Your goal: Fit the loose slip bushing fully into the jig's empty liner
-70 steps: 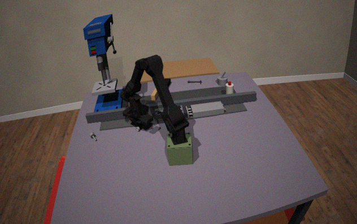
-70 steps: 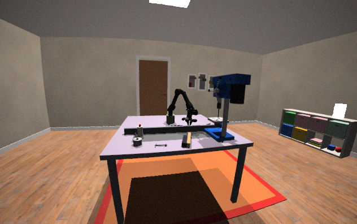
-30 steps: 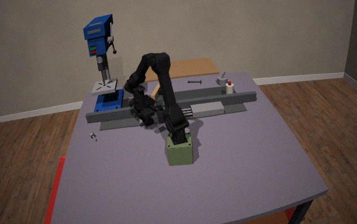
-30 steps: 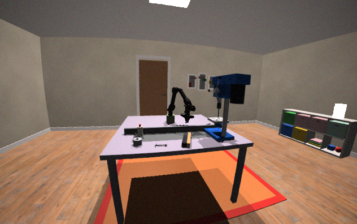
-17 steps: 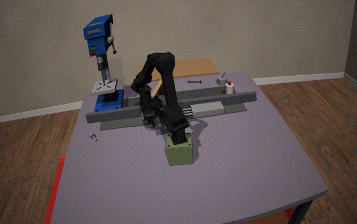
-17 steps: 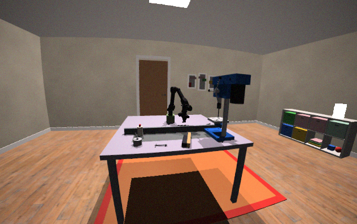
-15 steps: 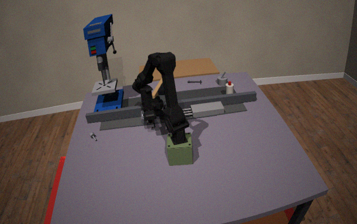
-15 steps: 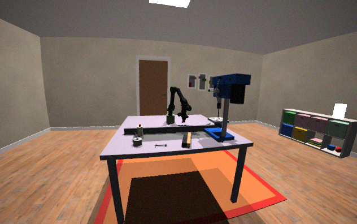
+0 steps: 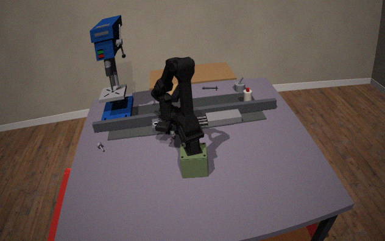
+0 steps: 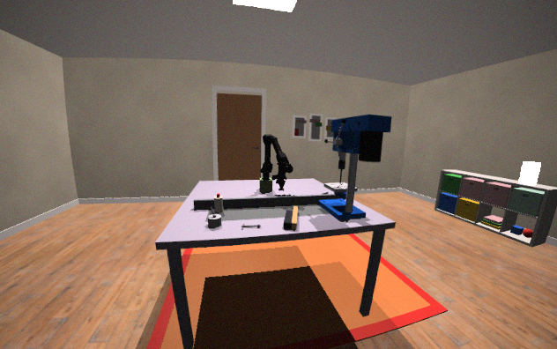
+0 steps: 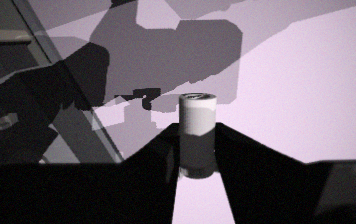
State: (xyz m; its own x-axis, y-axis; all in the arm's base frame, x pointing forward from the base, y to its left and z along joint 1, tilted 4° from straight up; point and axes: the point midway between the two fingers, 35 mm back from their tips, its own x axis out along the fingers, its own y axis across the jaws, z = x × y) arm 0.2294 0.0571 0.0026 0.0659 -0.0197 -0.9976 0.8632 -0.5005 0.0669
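Lavender table (image 9: 243,182) with a black robot arm (image 9: 183,91) holding a slip bushing (image 11: 197,120) near the jig (image 9: 237,107).

A blue drill press (image 9: 106,36) stands at the far left corner; the long grey jig spans the table's far half. The arm's green base (image 9: 195,165) sits mid-table. The gripper (image 11: 197,165), low beside the jig's near edge, has its jaws clamped narrow on the pale cylindrical bushing.

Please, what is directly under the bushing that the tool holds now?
In the wrist view the bushing sits between the tool's fingers, with the table's lilac surface and shadows beyond it. The tool covers the bushing's lower end, so a liner directly beneath cannot be seen.
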